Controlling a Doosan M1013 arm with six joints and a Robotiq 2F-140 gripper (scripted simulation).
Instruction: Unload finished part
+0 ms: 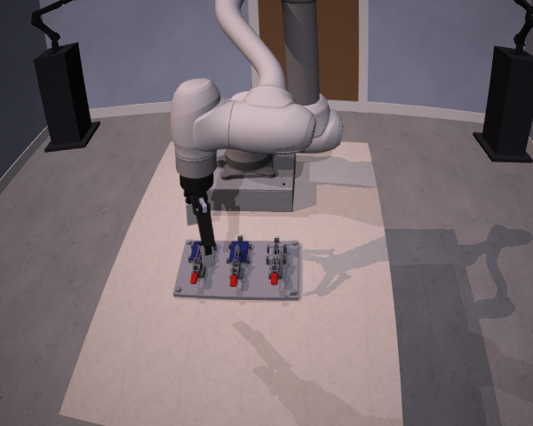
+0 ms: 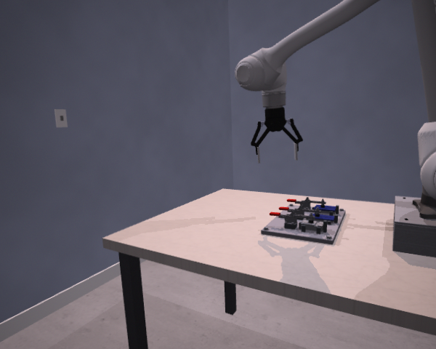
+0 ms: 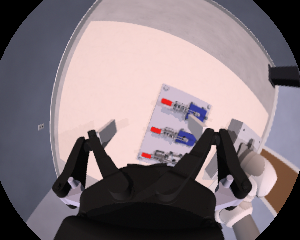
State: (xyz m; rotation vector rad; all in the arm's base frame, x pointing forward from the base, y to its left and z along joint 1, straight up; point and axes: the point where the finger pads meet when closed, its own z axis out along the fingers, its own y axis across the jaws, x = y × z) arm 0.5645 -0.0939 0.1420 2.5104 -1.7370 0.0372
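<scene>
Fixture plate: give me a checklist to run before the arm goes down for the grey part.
1. Gripper open, nothing held: ok.
2. Gripper well above the fixture plate: ok.
3. Gripper over the grey part: not ok; in the top view it overlaps the blue part at the other end.
4. Three red clamp handles, such as the one at, lying low: ok.
5. Grey part's clamp released: cannot tell.
6. Both blue parts in their nests: ok.

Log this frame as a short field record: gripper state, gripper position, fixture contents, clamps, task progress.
gripper state: gripper open, empty
gripper position: high above the fixture plate
fixture contents: two blue blanks, one grey finished part, all in nests
clamps: red handles lying low; locking unclear
task progress: finished part not yet removed
</scene>
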